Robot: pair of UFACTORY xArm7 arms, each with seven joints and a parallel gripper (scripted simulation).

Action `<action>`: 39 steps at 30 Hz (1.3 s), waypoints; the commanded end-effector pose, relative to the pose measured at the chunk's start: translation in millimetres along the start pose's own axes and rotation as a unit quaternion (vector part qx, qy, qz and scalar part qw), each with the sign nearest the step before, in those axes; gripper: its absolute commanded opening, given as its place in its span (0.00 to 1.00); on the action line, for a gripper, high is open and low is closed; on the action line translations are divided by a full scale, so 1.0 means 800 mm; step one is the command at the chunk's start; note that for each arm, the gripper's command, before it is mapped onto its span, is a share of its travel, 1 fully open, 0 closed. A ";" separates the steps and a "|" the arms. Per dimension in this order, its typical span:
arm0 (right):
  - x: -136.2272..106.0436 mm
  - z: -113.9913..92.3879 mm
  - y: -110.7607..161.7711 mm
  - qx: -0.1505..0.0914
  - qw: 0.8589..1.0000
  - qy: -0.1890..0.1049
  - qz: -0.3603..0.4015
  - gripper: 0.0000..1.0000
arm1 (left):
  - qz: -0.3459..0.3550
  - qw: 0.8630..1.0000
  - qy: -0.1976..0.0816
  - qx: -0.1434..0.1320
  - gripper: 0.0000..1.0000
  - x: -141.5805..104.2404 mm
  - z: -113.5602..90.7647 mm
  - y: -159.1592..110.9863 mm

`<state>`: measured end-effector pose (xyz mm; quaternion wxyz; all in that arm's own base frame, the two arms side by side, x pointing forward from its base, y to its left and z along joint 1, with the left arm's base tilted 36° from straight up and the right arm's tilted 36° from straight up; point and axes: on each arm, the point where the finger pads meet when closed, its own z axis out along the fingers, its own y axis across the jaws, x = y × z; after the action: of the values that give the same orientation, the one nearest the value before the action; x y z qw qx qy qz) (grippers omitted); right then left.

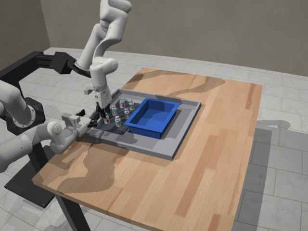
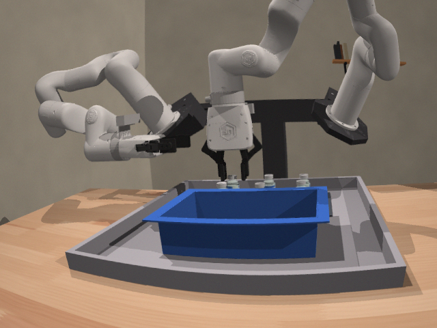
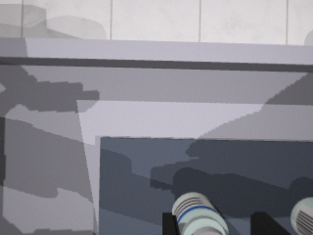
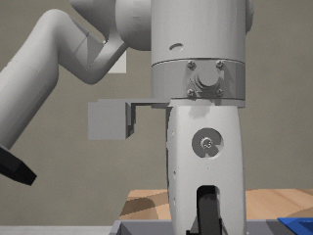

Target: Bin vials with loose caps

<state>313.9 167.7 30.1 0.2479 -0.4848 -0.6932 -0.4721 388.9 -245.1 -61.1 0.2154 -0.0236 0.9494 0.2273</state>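
Several capped vials stand on the dark mat [image 1: 112, 129] [image 3: 114, 196]. My left gripper [image 1: 104, 115] [image 2: 233, 176] [image 3: 215, 223] points down, part open, at the top of the nearest red-marked vial [image 1: 106, 120] [image 2: 232, 182] [image 3: 195, 211]; a finger is on each side of it, with a gap visible in the left wrist view. Beside it stand a front vial [image 1: 118, 121] and a middle vial [image 1: 114, 110]. Others are another red-marked vial [image 1: 121, 103] and two vials nearer the bin. The blue bin [image 1: 147, 133] [image 2: 240, 240] looks empty. My right gripper [image 1: 86, 117] is wide open and empty, held sideways beside the vials.
The grey tray [image 1: 172, 156] [image 2: 236, 282] has a raised rim around mat and bin. The bin's rim stands close to the nearest vials. The right gripper is close beside the left gripper, whose housing [image 4: 205, 166] fills the middle of the right wrist view.
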 end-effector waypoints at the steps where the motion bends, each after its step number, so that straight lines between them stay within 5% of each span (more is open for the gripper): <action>1: 0.002 0.000 -0.001 0.001 1.000 0.001 -0.001 1.00 | 0.000 1.000 -0.001 0.002 0.46 0.000 -0.003 -0.002; 39: 0.001 0.001 -0.001 0.001 1.000 0.001 -0.001 1.00 | 0.000 1.000 -0.001 0.002 0.42 0.000 -0.003 -0.002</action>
<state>313.7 167.8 29.7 0.2479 -0.4848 -0.6932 -0.4721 388.3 -245.0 -60.4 0.2154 -0.0236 0.9494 0.2272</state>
